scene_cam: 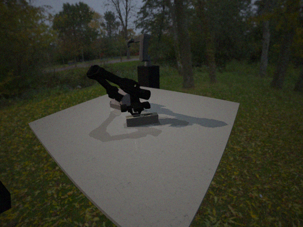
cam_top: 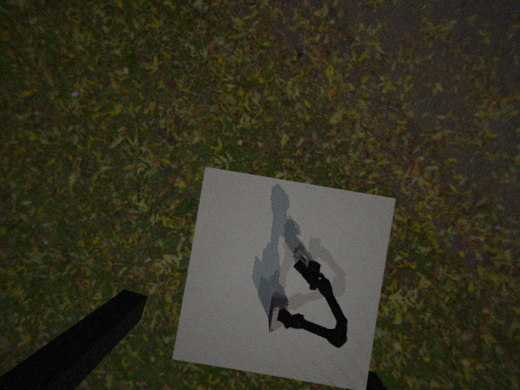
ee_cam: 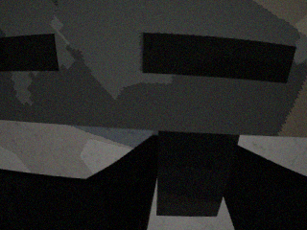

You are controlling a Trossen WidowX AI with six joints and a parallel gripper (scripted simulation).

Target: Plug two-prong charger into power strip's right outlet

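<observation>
The grey power strip (cam_top: 299,252) (scene_cam: 143,121) (ee_cam: 206,106) lies on the table. In the wrist view it spans the top, with two dark rectangular openings: the right one (ee_cam: 218,57) shows whole, the left one (ee_cam: 29,53) is cut off by the frame. My gripper (scene_cam: 136,113) (ee_cam: 185,143) is shut on the dark, block-shaped charger (ee_cam: 192,179). The charger's far end meets the strip's near edge in the wrist view, below the right opening. Its prongs are hidden, and I cannot tell whether it touches the strip. The top and exterior views are too dark to show the charger.
The pale table (cam_top: 235,210) (scene_cam: 156,166) carries my arm's base (cam_top: 275,319) (scene_cam: 115,103) and broad shadows. A dark pedestal (scene_cam: 148,76) with a grey jointed device stands beyond the table's far edge. A dark beam (cam_top: 84,335) is left of the table.
</observation>
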